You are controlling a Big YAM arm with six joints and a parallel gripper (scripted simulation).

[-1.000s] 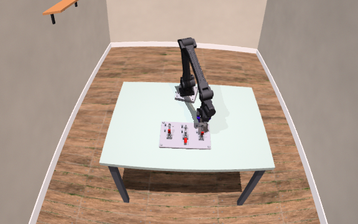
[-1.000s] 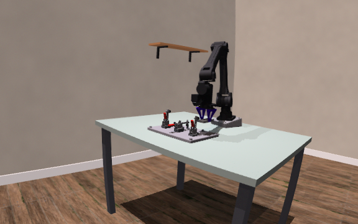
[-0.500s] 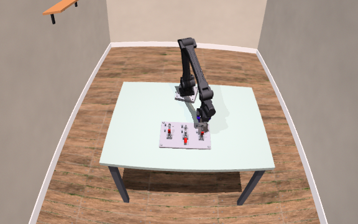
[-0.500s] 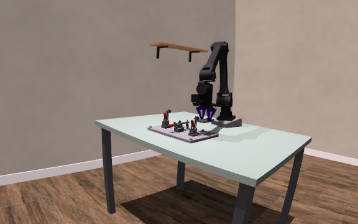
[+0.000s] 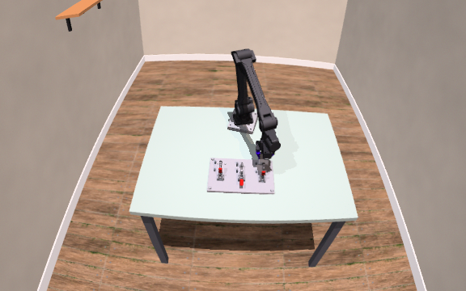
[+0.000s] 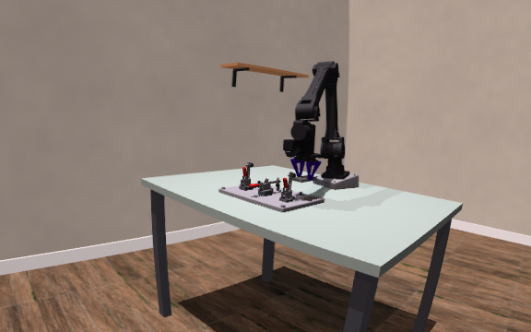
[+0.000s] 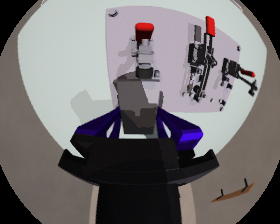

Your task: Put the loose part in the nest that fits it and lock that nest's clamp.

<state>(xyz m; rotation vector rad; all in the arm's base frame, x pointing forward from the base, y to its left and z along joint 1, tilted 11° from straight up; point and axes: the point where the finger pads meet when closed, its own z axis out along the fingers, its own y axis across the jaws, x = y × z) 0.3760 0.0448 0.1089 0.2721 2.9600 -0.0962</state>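
Note:
My gripper [image 5: 264, 159] [image 6: 305, 178] [image 7: 138, 110] is shut on a grey blocky part [image 6: 300, 179] [image 7: 135, 97], held between the blue fingers. The part hangs low over the rear edge of the fixture plate [image 5: 229, 187] [image 6: 233, 192] [image 7: 122, 45], at the right-hand nest in the top view. That nest's clamp [image 5: 262, 178] [image 6: 287, 195] [image 7: 144, 57] has its red handle upright and its bar raised. The part and fingers hide this nest's pads. The middle clamp [image 5: 241, 171] [image 6: 265, 188] [image 7: 197, 55] has its handle and bar down. The left clamp [image 5: 220, 175] [image 6: 245, 183] [image 7: 233, 68] stands with its bar raised.
The middle and left clamps stand beside the held part on the same plate. The raised bar of the right-hand clamp is close to the part in the wrist view. The arm's base [image 5: 241, 128] [image 6: 346, 181] stands behind the plate. A wall shelf [image 5: 80, 8] [image 6: 265, 70] is far off.

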